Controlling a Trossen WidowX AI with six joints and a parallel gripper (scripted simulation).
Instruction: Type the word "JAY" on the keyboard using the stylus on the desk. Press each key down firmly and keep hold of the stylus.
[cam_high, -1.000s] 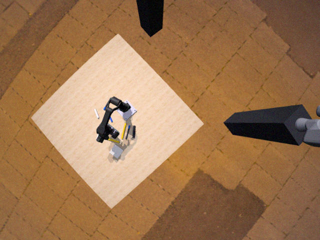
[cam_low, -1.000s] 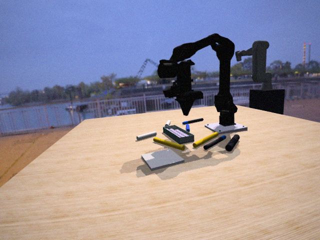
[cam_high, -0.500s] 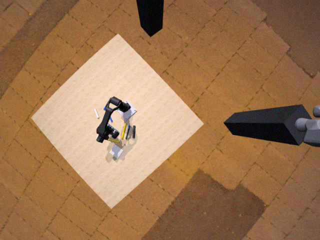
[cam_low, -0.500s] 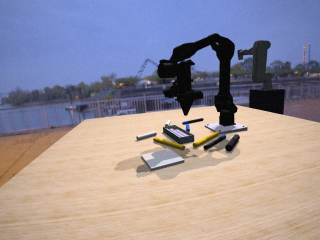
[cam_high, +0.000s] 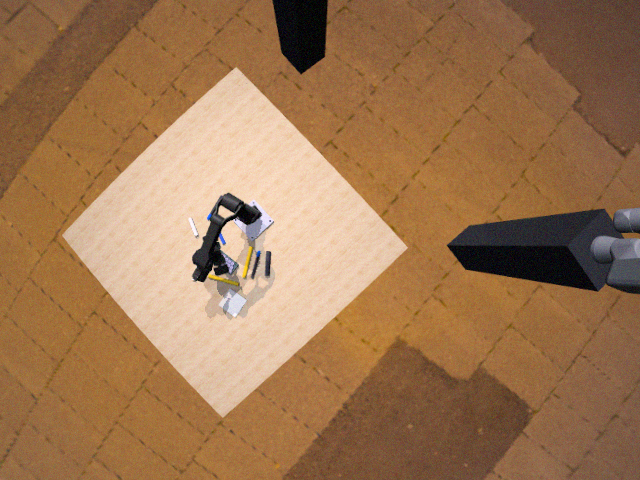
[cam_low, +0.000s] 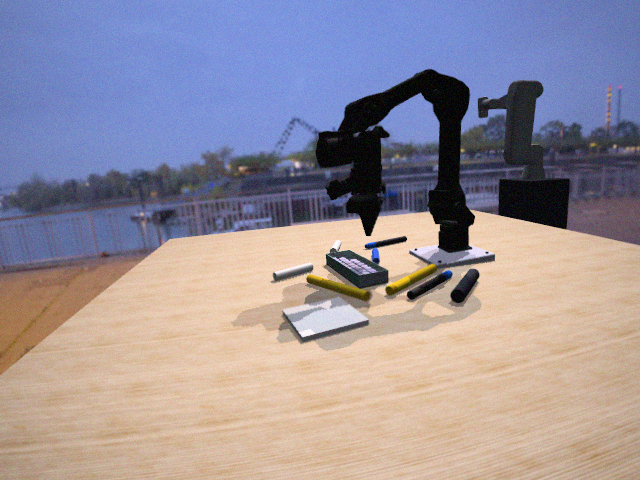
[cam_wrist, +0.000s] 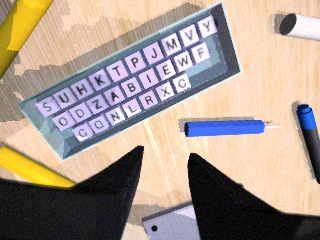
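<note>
The keyboard (cam_high: 233, 266) (cam_low: 369, 279) (cam_wrist: 230, 52) lies on the desk with its letter keys up. Its J key (cam_wrist: 153, 52), A key (cam_wrist: 115, 96) and Y key (cam_wrist: 206, 27) show in the wrist view. The stylus (cam_high: 222, 239) (cam_low: 375, 255) (cam_wrist: 225, 128), a blue rod with a thin pale tip, lies flat on the desk beside the keyboard. My gripper (cam_low: 367, 234) (cam_wrist: 166, 155) is partly open and empty, pointing down above the desk. In the wrist view the stylus lies beyond and to the right of the fingertips, touching neither.
Two yellow markers (cam_low: 338, 287) (cam_low: 412, 279) and two black ones (cam_low: 430, 285) (cam_low: 465, 285) lie near the keyboard. A blue-ended black marker (cam_low: 386, 242) (cam_wrist: 311, 142) lies past the stylus. White markers (cam_low: 293, 271) (cam_low: 336, 245) and a pale pad (cam_low: 325, 318) lie around.
</note>
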